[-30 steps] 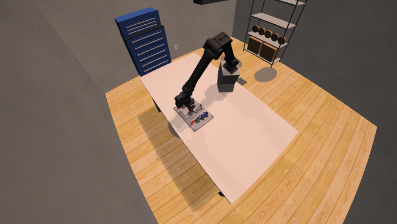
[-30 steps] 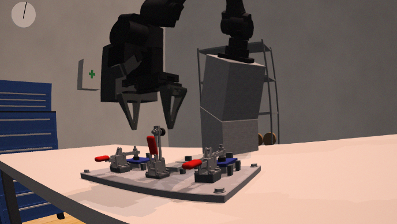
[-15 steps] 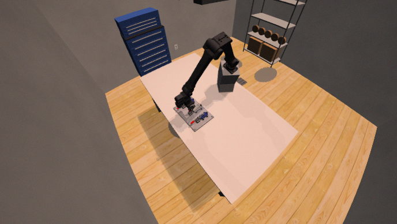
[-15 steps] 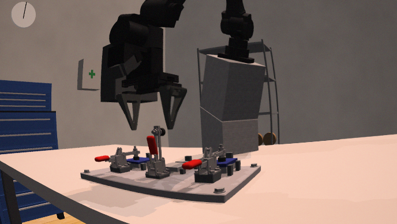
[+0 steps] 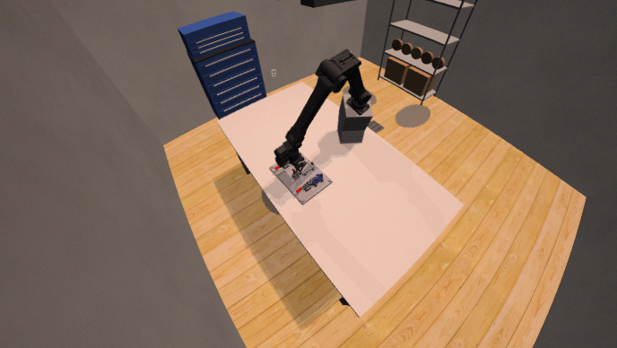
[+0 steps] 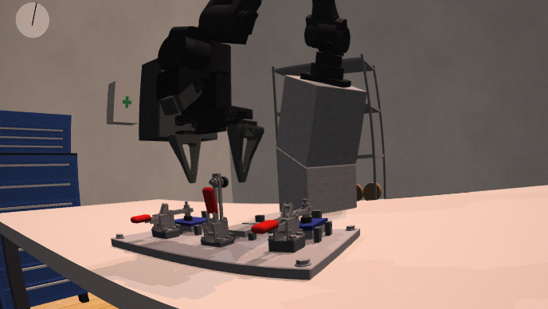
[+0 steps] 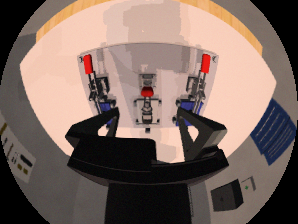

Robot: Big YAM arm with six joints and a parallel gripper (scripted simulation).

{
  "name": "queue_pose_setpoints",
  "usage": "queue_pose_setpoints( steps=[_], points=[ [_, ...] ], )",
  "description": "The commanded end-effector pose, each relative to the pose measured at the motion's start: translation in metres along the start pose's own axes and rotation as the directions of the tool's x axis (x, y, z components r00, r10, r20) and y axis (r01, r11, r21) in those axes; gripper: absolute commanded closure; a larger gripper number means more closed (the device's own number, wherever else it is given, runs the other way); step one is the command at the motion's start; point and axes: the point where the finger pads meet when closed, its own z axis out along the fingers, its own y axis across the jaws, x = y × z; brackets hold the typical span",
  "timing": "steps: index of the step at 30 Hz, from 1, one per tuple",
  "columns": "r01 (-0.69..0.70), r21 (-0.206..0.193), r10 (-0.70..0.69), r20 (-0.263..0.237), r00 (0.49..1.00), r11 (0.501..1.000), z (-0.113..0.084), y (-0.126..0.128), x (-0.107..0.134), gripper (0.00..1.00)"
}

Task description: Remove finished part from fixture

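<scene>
My gripper (image 6: 217, 181) (image 7: 148, 110) is open and empty, above the fixture (image 5: 313, 193) (image 6: 239, 253) (image 7: 120, 65). In the exterior view its fingertips appear on either side of the top of the middle clamp's raised arm. The middle clamp stands open, its red handle (image 6: 209, 200) (image 7: 147, 92) upright. The grey finished part (image 6: 241, 233) (image 7: 140, 107) lies in the middle station among small dark locating pins; its slot is not clearly visible. One blue blank (image 6: 193, 221) and another blue blank (image 6: 317, 224) sit in the outer stations under closed clamps.
The outer clamps' red handles (image 6: 141, 218) (image 6: 265, 226) lie low, pointing away from the blanks. The raised clamp arm (image 6: 220, 199) stands tall at the middle station. The fixture lies near one long edge of the table (image 5: 381, 215). The arm's grey pedestal (image 5: 354, 123) (image 6: 319, 131) stands across from it.
</scene>
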Motion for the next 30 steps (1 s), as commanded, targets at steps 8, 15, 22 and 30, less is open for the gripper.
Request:
queue_pose_setpoints(
  steps=[8,15,22,30],
  points=[
    [0.022,0.006,-0.022,0.047,0.999,1.000,-0.016,0.001,0.012,0.08],
    [0.013,0.007,-0.014,0.049,0.999,1.000,-0.016,-0.003,0.038,0.08],
    [0.018,0.005,-0.019,0.046,0.999,1.000,-0.014,-0.001,0.052,0.08],
    [0.015,0.006,-0.015,0.046,0.999,1.000,-0.015,-0.002,0.059,0.08]
  ],
)
